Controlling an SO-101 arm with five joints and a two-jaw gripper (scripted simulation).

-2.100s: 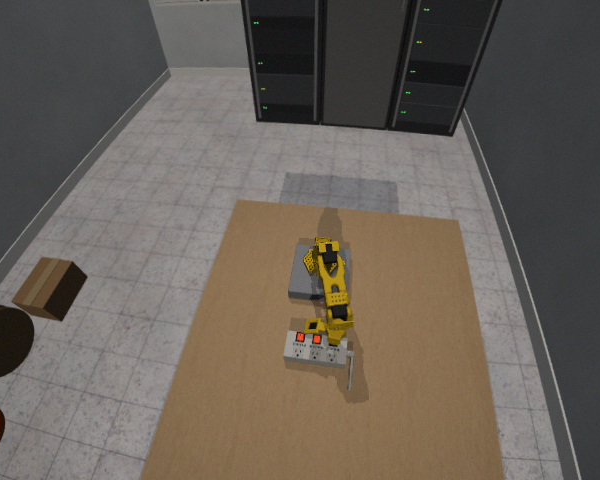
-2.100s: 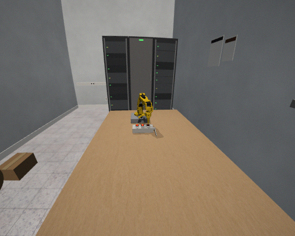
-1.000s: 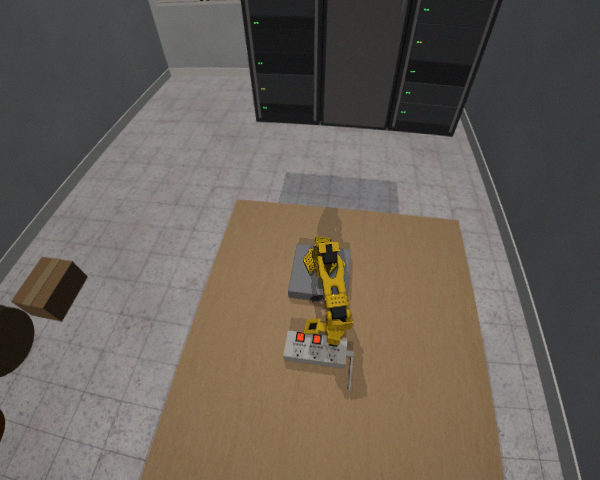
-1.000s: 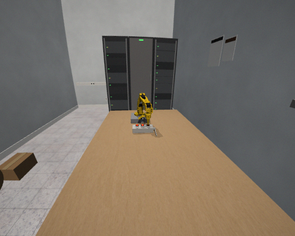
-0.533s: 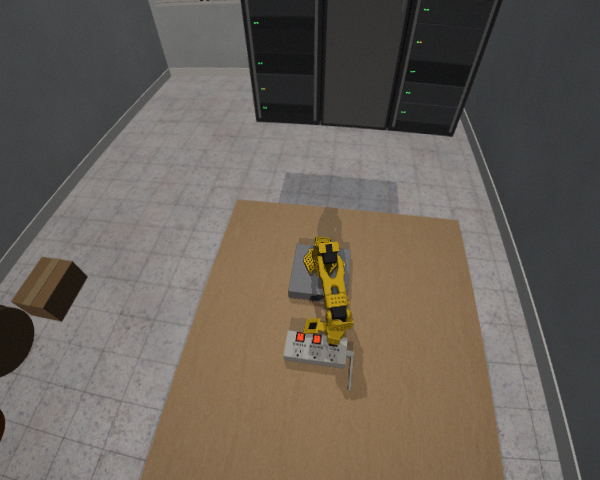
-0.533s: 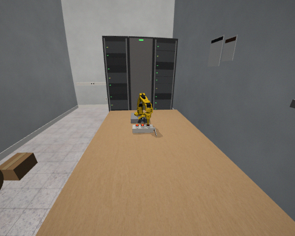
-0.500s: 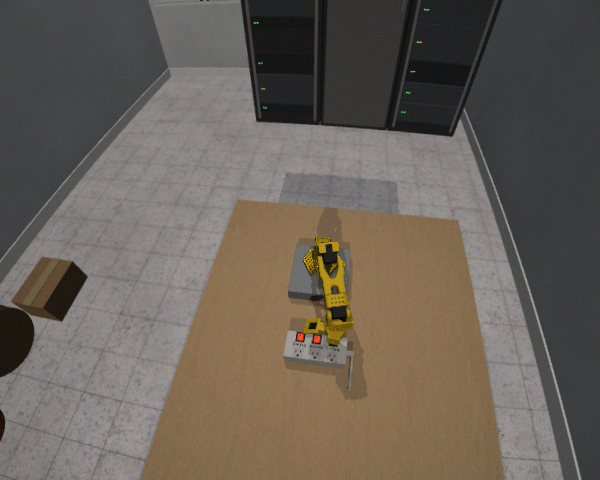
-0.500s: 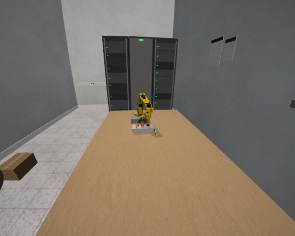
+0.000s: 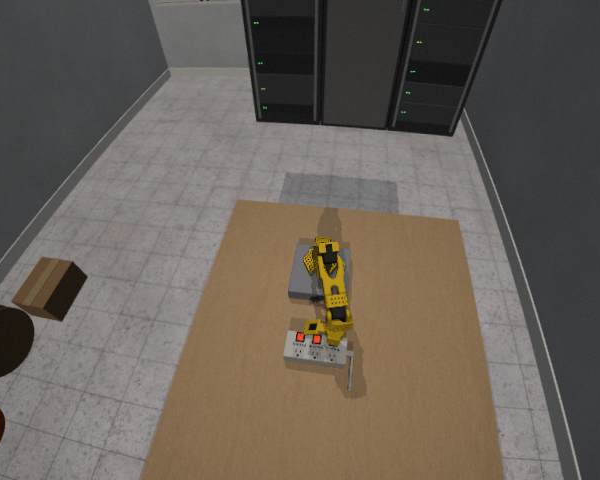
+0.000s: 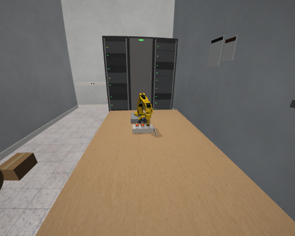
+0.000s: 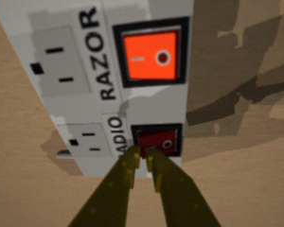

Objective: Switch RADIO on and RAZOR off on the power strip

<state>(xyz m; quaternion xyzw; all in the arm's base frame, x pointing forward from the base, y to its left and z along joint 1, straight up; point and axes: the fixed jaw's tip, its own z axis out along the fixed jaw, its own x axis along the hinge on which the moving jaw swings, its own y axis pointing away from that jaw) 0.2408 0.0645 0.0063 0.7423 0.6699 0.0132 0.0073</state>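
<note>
The grey power strip point(image 9: 316, 349) lies right way up on the wooden table, in front of the arm's base; it also shows in the exterior view point(image 10: 142, 128). In the wrist view the RAZOR switch point(image 11: 150, 58) glows bright orange-red. The RADIO switch point(image 11: 157, 141) is dark red and unlit. My gripper point(image 11: 143, 155) is shut and empty, with its yellow fingertips at the left edge of the RADIO switch. In the top view two lit switches point(image 9: 308, 338) show on the strip's left and middle, and the arm point(image 9: 336, 315) covers the right end.
The strip's grey cable stub point(image 9: 350, 370) sticks out toward the table's front. The arm's grey base plate point(image 9: 310, 273) sits behind the strip. Dark server racks point(image 9: 367, 62) stand at the back wall. A cardboard box point(image 9: 49, 287) lies on the floor at left.
</note>
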